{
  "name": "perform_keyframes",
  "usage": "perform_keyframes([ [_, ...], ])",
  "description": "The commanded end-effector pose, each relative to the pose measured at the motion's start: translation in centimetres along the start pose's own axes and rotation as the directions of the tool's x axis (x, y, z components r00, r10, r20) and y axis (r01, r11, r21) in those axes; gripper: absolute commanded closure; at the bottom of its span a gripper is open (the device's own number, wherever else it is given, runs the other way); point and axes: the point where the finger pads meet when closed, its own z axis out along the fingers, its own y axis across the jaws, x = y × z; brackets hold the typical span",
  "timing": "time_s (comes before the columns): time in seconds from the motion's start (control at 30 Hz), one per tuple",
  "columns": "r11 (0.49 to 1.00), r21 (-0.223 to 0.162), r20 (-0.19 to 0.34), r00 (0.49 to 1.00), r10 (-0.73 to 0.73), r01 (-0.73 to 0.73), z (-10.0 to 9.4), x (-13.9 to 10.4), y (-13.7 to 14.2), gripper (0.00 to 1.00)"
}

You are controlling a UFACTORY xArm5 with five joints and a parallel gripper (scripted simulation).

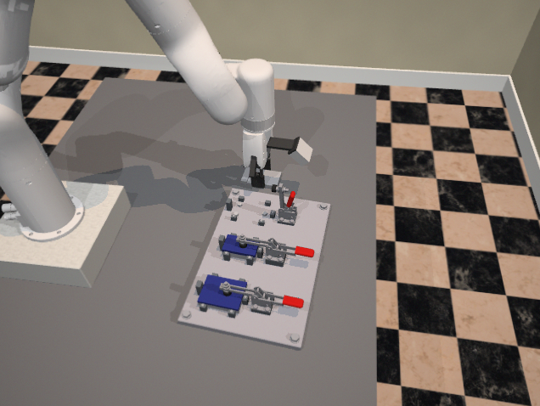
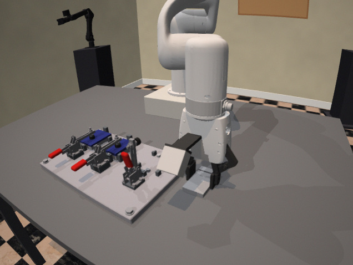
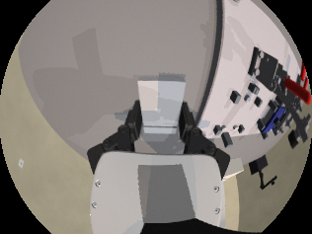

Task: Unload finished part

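My gripper (image 1: 262, 172) (image 2: 202, 176) (image 3: 160, 109) is shut on the silver finished part (image 1: 272, 176) (image 2: 193, 186) (image 3: 162, 100), fingers on its two sides. The part looks level, just off the fixture plate's end. Its offset shadow in the exterior view suggests it is a little above the table. Two blue blanks (image 1: 233, 247) (image 1: 211, 298) (image 2: 100, 135) sit in their nests, looking flat, each under a clamp arm, red handles (image 1: 304, 251) (image 1: 292, 301) lying low. The third nest is empty; its clamp's handle (image 1: 290, 199) (image 2: 126, 159) and arm stand up. Exact seating on the pads cannot be told.
The fixture plate (image 1: 305, 279) (image 2: 99, 196) has pads, stops and corner bolts. The open clamp (image 1: 286, 214) (image 2: 132, 178) stands near the held part and my wrist camera. The robot's pale base block (image 1: 104, 231) (image 2: 159, 108) is across the table (image 1: 143, 340) (image 2: 271, 216).
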Motion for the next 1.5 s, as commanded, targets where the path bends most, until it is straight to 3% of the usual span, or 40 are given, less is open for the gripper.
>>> perform_keyframes([
  [0.0,1.000,0.002,-0.003,1.000,0.000,0.000,-0.12,0.12,-0.08,1.00],
  [0.2,1.000,0.002,-0.003,1.000,0.000,0.000,-0.12,0.12,-0.08,1.00],
  [0.23,1.000,0.002,-0.003,1.000,0.000,0.000,-0.12,0.12,-0.08,0.19],
  [1.47,1.000,0.002,-0.003,1.000,0.000,0.000,-0.13,0.12,-0.08,0.19],
])
